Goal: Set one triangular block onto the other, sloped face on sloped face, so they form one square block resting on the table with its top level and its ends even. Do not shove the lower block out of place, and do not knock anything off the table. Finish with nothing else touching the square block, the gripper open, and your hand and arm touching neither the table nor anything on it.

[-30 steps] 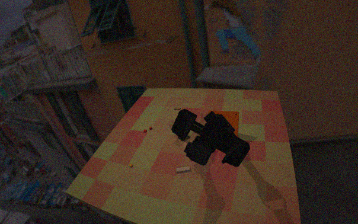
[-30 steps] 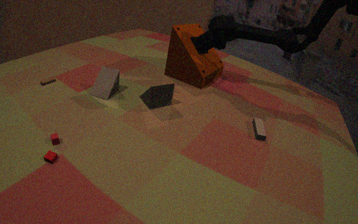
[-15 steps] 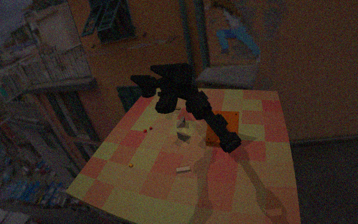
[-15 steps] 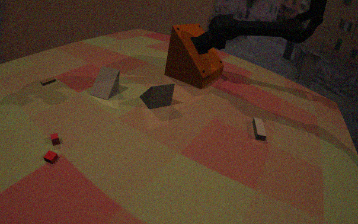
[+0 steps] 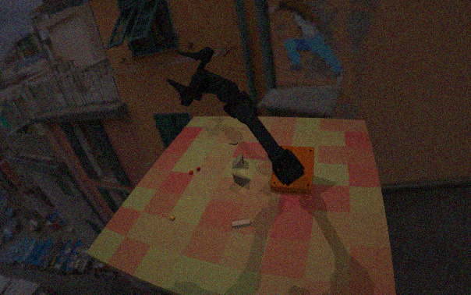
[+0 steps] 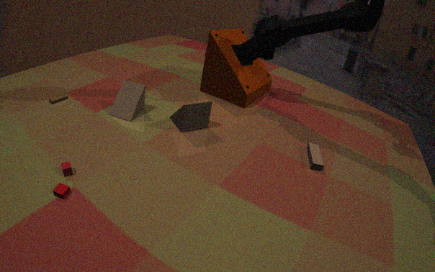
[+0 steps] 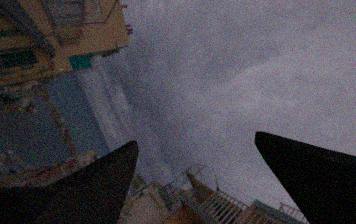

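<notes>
Two wedges: pale grey triangular block and dark grey triangular block, apart on checkered desk, near orange base.
Claw: black claw wide open, empty, raised beyond the desk's far edge.
Key relation: blocks lie back toward the base, below the claw.
Next: reach back, descend.

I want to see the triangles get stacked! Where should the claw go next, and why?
Probably swing back over the table and come down toward the light triangular block. The claw is open and holds nothing, and it hangs out past the table's far edge, well away from both blocks. The dark triangular block sits apart from the light one, so neither has been picked up yet.
</notes>
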Robot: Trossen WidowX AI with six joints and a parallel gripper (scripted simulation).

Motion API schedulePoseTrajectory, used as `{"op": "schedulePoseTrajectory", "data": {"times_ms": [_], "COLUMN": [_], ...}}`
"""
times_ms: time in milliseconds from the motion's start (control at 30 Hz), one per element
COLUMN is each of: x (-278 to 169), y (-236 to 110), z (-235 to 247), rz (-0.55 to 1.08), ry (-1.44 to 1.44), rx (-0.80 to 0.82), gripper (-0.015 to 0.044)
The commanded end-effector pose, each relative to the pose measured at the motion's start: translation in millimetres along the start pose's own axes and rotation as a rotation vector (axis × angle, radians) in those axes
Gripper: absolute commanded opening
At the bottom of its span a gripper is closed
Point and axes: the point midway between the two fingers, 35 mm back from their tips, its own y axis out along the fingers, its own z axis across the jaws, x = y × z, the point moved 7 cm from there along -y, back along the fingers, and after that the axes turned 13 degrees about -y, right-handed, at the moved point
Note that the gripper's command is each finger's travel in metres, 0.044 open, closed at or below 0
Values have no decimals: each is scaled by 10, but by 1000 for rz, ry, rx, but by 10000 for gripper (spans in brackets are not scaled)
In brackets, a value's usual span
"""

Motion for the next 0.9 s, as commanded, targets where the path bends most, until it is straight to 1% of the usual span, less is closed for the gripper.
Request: {"op": "schedulePoseTrajectory", "data": {"times_ms": [0, 233, 467, 667, 867], "x": [-572, -1501, -2347, -2935, -3350], "y": [57, -23, -341, -788, -1368], "z": [221, 650, 1161, 1638, 2126], "rz": [144, 425, 756, 1076, 1433], "ry": [220, 642, 1104, 1518, 1936], "rx": [91, 190, 209, 141, -31], "gripper": [440, 440, 440, 440, 440]}}
